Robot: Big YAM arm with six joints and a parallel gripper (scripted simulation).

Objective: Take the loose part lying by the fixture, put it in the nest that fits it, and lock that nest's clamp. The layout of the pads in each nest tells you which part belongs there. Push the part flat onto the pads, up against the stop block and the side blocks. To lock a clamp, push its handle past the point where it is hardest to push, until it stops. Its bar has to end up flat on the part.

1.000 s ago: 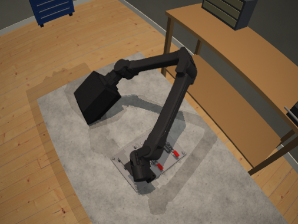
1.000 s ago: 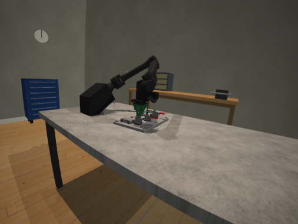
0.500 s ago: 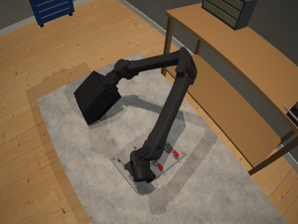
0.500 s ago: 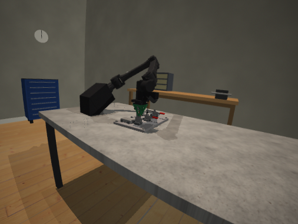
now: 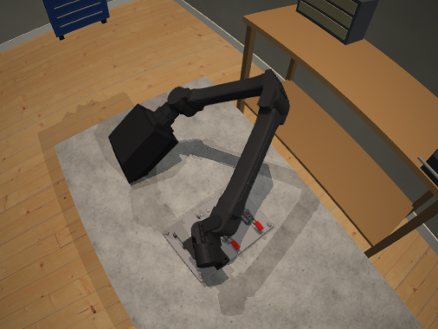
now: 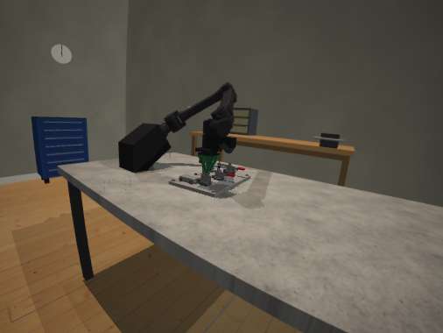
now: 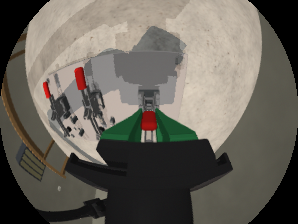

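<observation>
The grey fixture plate (image 5: 174,229) (image 6: 186,184) (image 7: 115,82) lies on the table and carries three toggle clamps. My gripper (image 6: 206,172) (image 7: 148,112) points straight down over the plate's near end. Its green fingers are shut on the red handle (image 7: 149,120) of the nearest clamp. In the top view the wrist hides the fingers. A grey flat part (image 7: 149,64) lies just beyond that clamp, on the plate's end. Whether the clamp's bar touches it is hidden. The two other clamps, with red handles (image 5: 258,225) (image 5: 235,245) (image 7: 47,88) (image 7: 79,78), stand free to the side.
The arm's black base box (image 5: 140,143) (image 6: 142,146) sits on the table behind the fixture. A wooden bench (image 5: 359,82) (image 6: 284,144) with a drawer unit (image 5: 338,15) stands beyond the table. A blue cabinet (image 6: 59,145) stands on the floor.
</observation>
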